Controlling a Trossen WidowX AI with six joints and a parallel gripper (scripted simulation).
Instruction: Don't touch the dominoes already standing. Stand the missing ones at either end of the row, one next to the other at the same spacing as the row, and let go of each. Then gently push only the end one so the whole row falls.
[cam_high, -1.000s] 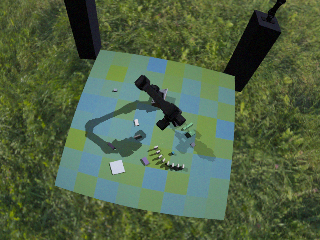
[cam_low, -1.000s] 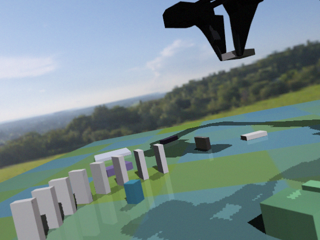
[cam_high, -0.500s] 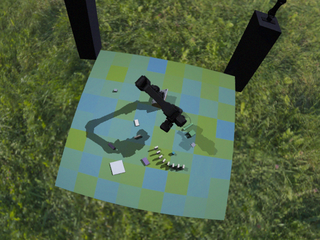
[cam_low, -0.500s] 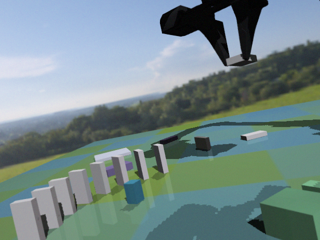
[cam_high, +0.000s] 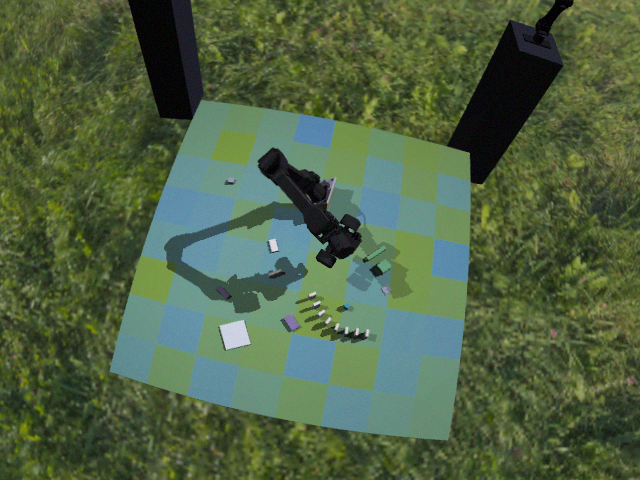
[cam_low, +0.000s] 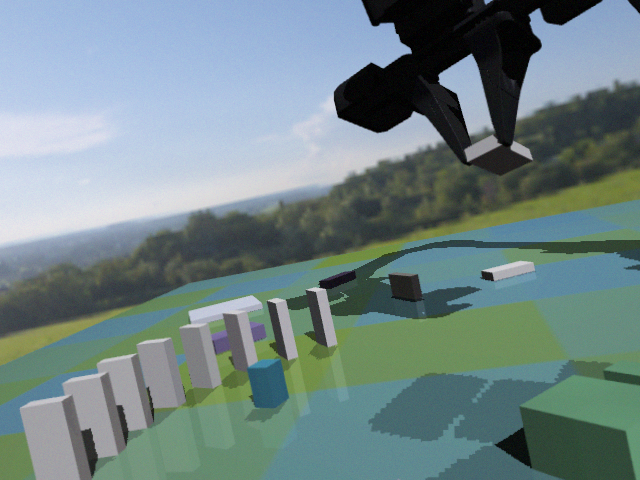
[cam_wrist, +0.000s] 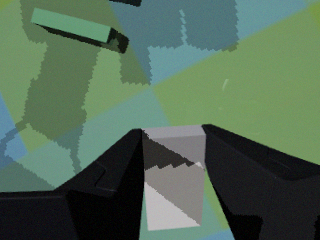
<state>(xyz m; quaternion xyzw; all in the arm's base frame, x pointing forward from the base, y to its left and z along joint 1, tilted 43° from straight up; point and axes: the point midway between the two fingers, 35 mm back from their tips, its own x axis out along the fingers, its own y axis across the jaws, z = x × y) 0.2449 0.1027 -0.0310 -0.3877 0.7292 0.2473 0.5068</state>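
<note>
My gripper (cam_low: 487, 152) (cam_wrist: 171, 136) is shut on a whitish domino (cam_low: 504, 161) (cam_wrist: 174, 200), held high above the mat, roughly level rather than upright in the exterior view. In the top view the fingers and held domino are hidden under the wrist. Several white dominoes stand upright in a curved row, from one end domino (cam_high: 312, 295) (cam_low: 321, 317) to the other end domino (cam_high: 367, 333) (cam_low: 54, 439). Another white domino (cam_high: 272, 245) (cam_low: 509, 270) lies flat away from the row. A shaded brownish-grey domino-like block (cam_high: 276, 273) (cam_low: 405, 286) rests on its long edge.
A blue block (cam_high: 346, 306) (cam_low: 267, 383) stands inside the curve. A green cube (cam_high: 382, 266) (cam_low: 573, 413) and green bar (cam_high: 375, 253) (cam_wrist: 72, 26) lie nearby. A purple block (cam_high: 290, 322) (cam_low: 221, 342), white tile (cam_high: 234, 334) and dark block (cam_high: 223, 292) (cam_low: 337, 279) lie beyond the row.
</note>
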